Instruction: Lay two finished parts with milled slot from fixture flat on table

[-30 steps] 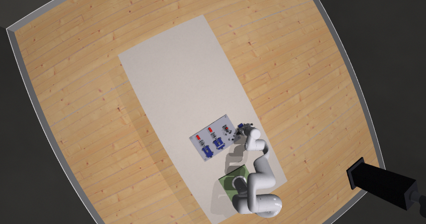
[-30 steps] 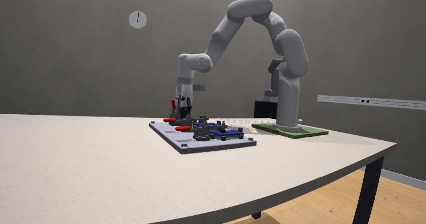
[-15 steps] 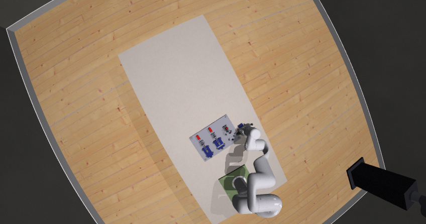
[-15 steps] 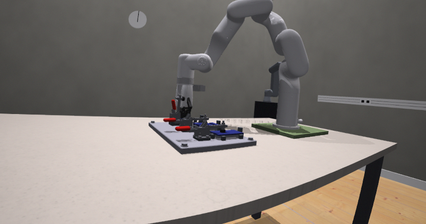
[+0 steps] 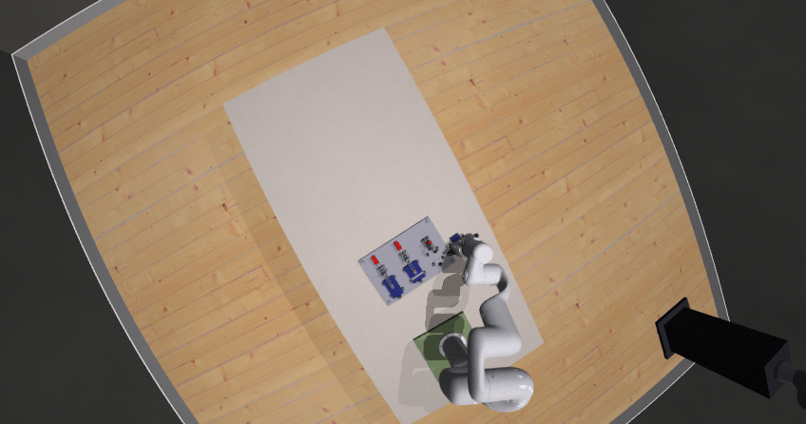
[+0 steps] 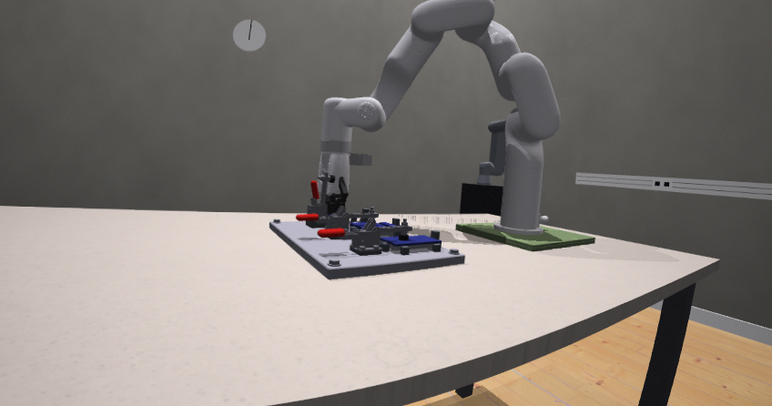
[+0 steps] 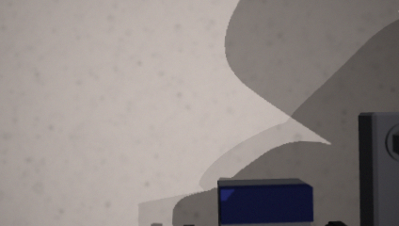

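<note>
A blue part (image 5: 455,238) (image 7: 265,204) lies flat on the table beside the fixture plate (image 5: 415,234) (image 6: 379,262) (image 7: 383,188). My gripper (image 5: 452,245) (image 7: 262,223) points down over it and is open, its fingertips at either side with gaps. In the exterior view the dark fingers stand behind the clamps and the part is hidden. The middle nest holds a blue part (image 5: 413,271) (image 6: 373,224) with a light line across it, under a lowered clamp. The far nest holds a plain-looking blue part (image 5: 394,284) (image 6: 420,239), also clamped. The nest nearest my gripper looks empty.
The clamp nearest my gripper has its red handle (image 5: 429,242) (image 6: 314,189) upright, close to the fingers. The other red handles (image 5: 397,245) (image 6: 330,232) lie low. Nest pins stand on the plate. The table's long edge is just beyond the gripper. The green base plate (image 6: 573,238) bears the arm.
</note>
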`<state>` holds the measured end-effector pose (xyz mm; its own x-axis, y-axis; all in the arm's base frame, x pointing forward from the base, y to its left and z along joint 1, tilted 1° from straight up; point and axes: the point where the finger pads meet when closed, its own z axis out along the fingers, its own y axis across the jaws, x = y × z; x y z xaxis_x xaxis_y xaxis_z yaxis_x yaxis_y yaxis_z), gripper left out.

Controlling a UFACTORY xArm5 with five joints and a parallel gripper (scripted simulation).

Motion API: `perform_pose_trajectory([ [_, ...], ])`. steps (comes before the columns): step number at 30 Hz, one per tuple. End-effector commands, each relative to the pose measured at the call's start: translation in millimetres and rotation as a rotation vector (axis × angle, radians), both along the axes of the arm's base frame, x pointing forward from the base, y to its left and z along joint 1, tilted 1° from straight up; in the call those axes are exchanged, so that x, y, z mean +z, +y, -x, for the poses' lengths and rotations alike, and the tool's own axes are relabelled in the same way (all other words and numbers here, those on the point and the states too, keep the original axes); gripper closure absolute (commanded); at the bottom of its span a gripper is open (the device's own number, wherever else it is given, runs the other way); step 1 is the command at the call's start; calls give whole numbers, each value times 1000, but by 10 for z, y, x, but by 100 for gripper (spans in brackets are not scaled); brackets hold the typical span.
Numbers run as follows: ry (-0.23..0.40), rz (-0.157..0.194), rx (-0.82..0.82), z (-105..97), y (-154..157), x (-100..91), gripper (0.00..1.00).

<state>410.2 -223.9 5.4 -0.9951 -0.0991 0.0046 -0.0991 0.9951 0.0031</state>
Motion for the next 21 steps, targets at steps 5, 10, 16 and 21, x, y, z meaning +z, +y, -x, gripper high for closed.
perform_pose_trajectory([
  [5, -4, 2, 0, -13, -7, 34, 31],
  [10, -4, 2, 0, -13, -8, 93, 31],
  [16, -4, 2, 0, -12, -10, 267, 31],
  [21, -4, 2, 0, -12, -12, 463, 31],
])
